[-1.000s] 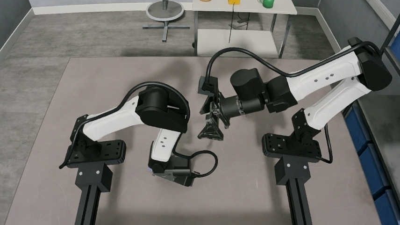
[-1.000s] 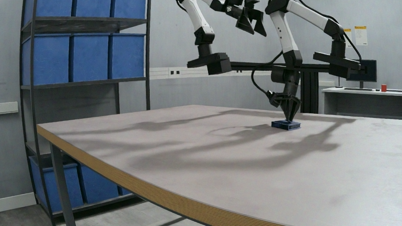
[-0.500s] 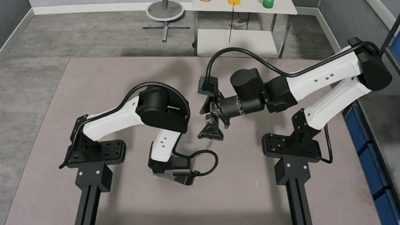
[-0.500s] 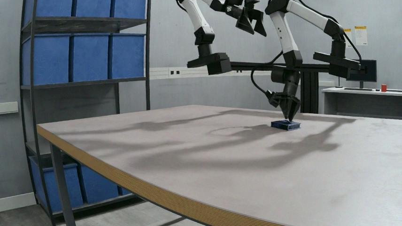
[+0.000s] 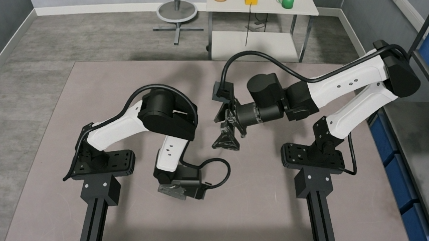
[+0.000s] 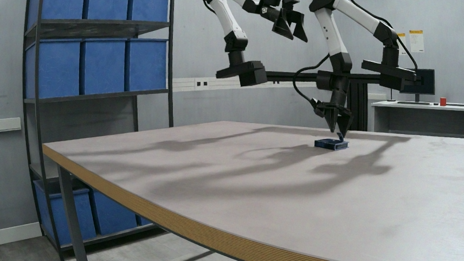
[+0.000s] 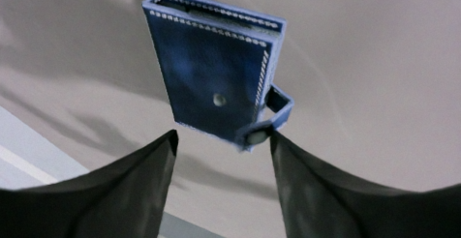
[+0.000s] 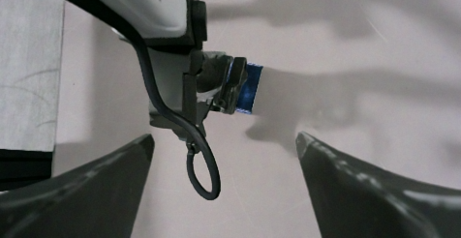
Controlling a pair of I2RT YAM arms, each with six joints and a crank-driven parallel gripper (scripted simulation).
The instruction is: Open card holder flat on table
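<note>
Notices unreadable; left pincer partly open near card holder, right pincer wide open, both empty.

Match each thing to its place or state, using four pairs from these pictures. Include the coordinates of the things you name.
Column A
1. card holder [image 6: 330, 144] [image 7: 208, 75] [image 8: 250, 89]
2. strap [image 6: 340, 137] [image 7: 282, 116]
3. left gripper [image 5: 172, 191] [image 6: 337, 133] [image 7: 223, 140] [image 8: 235, 85]
4. right gripper [image 5: 220, 133] [image 6: 298, 39] [image 8: 225, 145]

Column B
a. unfastened, curling outward
b. wide open, high above the table
c. lying on the table, dark blue
d. partly open, low

Pairs: 1-c, 2-a, 3-d, 4-b
</note>
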